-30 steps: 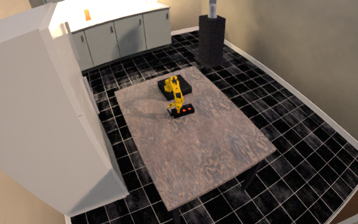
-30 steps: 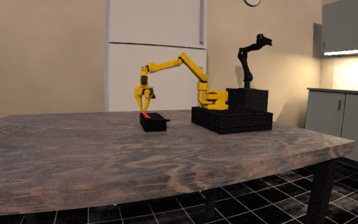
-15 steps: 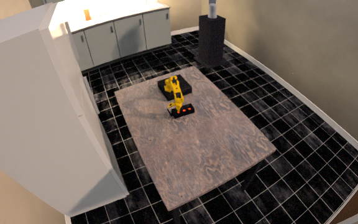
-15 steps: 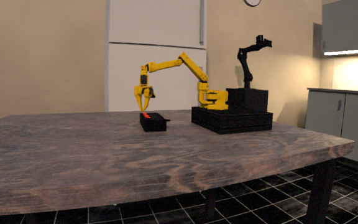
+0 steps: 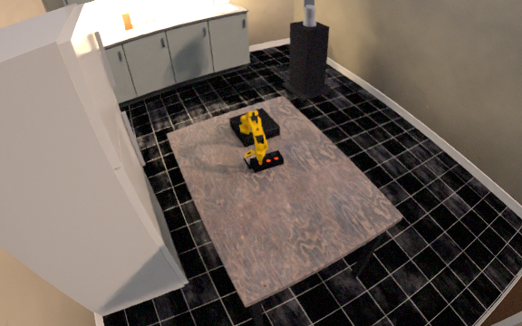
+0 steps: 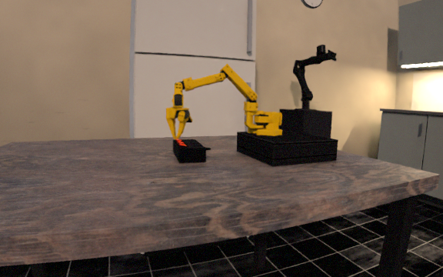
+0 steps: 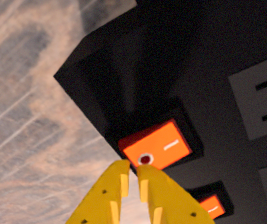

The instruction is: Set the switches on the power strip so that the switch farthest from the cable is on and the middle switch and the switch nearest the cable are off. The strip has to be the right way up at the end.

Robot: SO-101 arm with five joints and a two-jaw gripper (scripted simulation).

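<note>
A black power strip lies right way up on the wooden table, in front of the arm's base; it also shows in the exterior view and fills the wrist view. My yellow gripper is shut and empty, its tips touching or just above the end switch's near edge; it also shows in the exterior and top views. The cable is not visible.
The arm stands on a black base block on the table behind the strip. A black arm on a black box stands behind that. A white fridge is beside the table's left edge.
</note>
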